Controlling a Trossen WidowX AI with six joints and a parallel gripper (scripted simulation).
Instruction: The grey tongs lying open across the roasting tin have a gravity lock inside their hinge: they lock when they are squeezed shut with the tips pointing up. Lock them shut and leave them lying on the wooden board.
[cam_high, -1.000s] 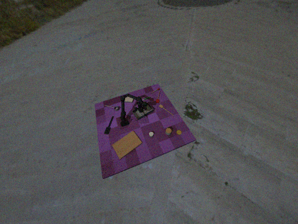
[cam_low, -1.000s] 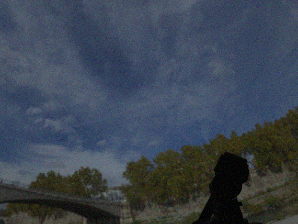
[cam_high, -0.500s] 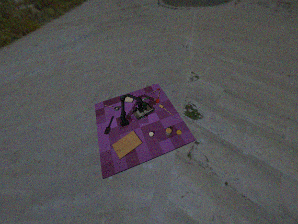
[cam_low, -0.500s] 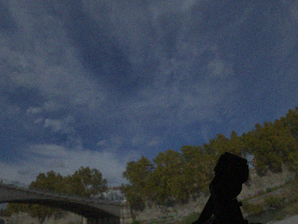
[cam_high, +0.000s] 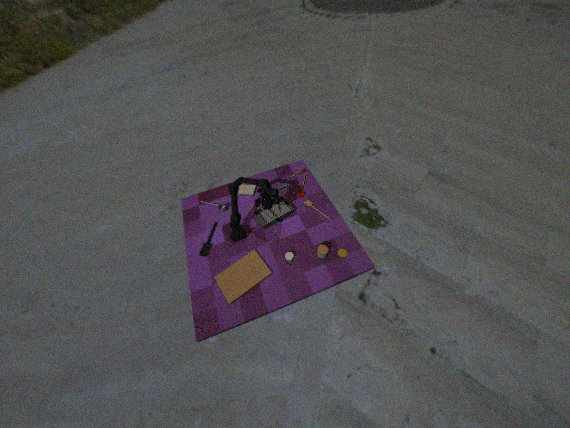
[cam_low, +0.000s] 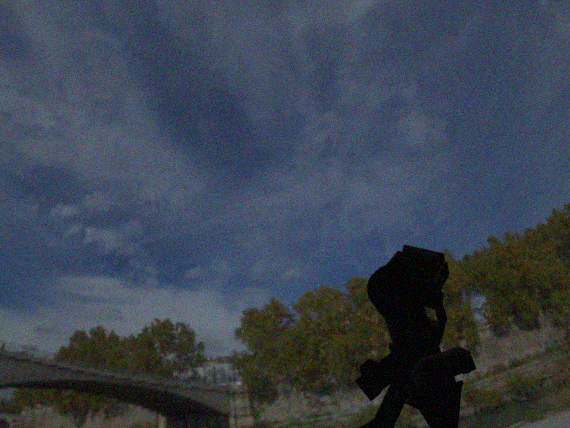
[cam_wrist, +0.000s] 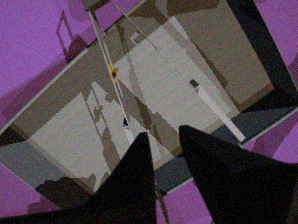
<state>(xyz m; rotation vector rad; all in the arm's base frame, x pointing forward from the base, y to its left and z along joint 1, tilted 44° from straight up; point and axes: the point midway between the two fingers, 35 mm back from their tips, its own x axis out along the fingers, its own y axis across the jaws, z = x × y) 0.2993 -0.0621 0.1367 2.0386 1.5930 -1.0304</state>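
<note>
The grey tongs (cam_wrist: 220, 112) lie spread open across the roasting tin (cam_wrist: 176, 175) (cam_high: 281, 219). In the wrist view their hinge end is at the top left, over the tin's rim, and a small yellow piece (cam_wrist: 114, 74) shows along the left arm. My gripper (cam_wrist: 163, 136) (cam_high: 270, 205) is partly open and empty, above the tin. Its fingertips appear between the lower parts of the two tong arms. The wooden board (cam_high: 243, 276) lies bare in the top view. The exterior view shows only the arm's dark outline, not the tongs.
A black spatula (cam_high: 205, 248) and a ladle (cam_high: 224, 206) lie left of the arm. A pale block (cam_high: 246, 190) is behind it. Red-ended items (cam_high: 301, 193) and a wooden utensil (cam_high: 318, 210) lie right of the tin. A white round item (cam_high: 289, 256) and a jar (cam_high: 322, 251) stand right of the board.
</note>
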